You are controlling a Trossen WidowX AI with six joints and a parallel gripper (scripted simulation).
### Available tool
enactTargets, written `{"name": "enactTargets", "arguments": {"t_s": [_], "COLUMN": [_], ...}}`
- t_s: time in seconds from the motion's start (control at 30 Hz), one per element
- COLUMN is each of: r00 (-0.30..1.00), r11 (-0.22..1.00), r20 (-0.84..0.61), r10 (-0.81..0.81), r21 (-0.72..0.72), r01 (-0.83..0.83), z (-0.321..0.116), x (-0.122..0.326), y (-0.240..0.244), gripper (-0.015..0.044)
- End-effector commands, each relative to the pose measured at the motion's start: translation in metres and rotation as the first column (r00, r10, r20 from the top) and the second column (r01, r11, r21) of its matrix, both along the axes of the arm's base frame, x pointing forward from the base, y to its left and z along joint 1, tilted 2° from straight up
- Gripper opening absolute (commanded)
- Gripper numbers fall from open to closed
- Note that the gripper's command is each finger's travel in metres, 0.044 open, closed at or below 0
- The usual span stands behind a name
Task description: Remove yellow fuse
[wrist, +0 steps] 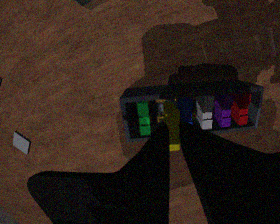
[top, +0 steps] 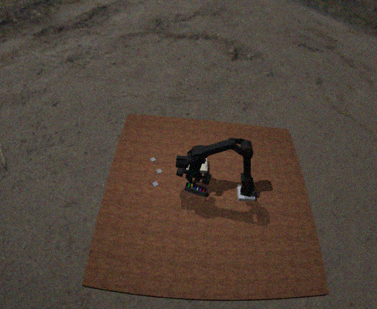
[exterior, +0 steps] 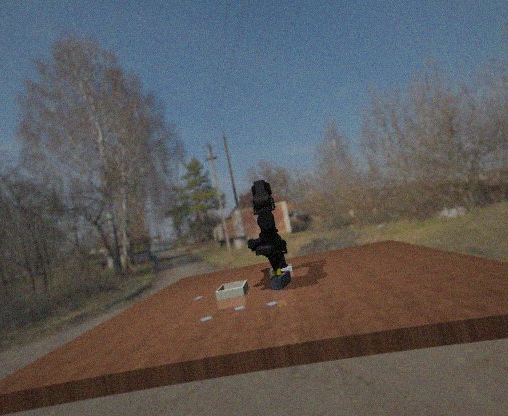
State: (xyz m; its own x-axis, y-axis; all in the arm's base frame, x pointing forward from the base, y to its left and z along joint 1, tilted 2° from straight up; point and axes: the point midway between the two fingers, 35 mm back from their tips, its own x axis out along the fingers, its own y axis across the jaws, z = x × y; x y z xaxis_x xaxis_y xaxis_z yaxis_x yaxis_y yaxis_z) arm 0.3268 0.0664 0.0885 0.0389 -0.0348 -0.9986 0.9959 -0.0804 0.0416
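Left to right across the table (top: 205, 241) (exterior: 287, 320) (wrist: 66, 75), we see pale squares (top: 159, 171) (exterior: 239, 308) (wrist: 21, 142) lying flat, well apart from the block (top: 196, 192) (exterior: 280, 282) (wrist: 257, 116). In the block, our wrist view shows the green fuse (wrist: 144, 119) seated at the left end. Next, the end effector (top: 192, 182) (exterior: 278, 270) (wrist: 172, 128), pointing down, is closed on the yellow fuse (top: 191, 185) (exterior: 278, 272) (wrist: 174, 147), which shows between its fingers above the block; we cannot tell whether its lower end is fully clear. The blue (wrist: 187, 110), white (wrist: 205, 120), purple (wrist: 223, 117) and red (wrist: 240, 116) fuses follow in the row. From the top, the tray (top: 204, 166) (exterior: 233, 293) sits near the block, partly hidden by the arm (top: 220, 146) (exterior: 267, 225), whose pale base (top: 240, 197) stands at right.
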Motion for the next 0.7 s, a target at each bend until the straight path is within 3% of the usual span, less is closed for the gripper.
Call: {"name": "enactTargets", "arguments": {"t_s": [0.0, 0.67], "r00": [1.000, 1.000], "r11": [1.000, 1.000], "r20": [0.008, 0.007], "r10": [0.000, 0.001], "r21": [0.005, 0.006], "r01": [0.000, -0.001], "z": [0.0047, 0.0134], "x": [0.0016, 0.0008], "y": [0.0012, 0.0014], "gripper": [0.0000, 0.0000]}}
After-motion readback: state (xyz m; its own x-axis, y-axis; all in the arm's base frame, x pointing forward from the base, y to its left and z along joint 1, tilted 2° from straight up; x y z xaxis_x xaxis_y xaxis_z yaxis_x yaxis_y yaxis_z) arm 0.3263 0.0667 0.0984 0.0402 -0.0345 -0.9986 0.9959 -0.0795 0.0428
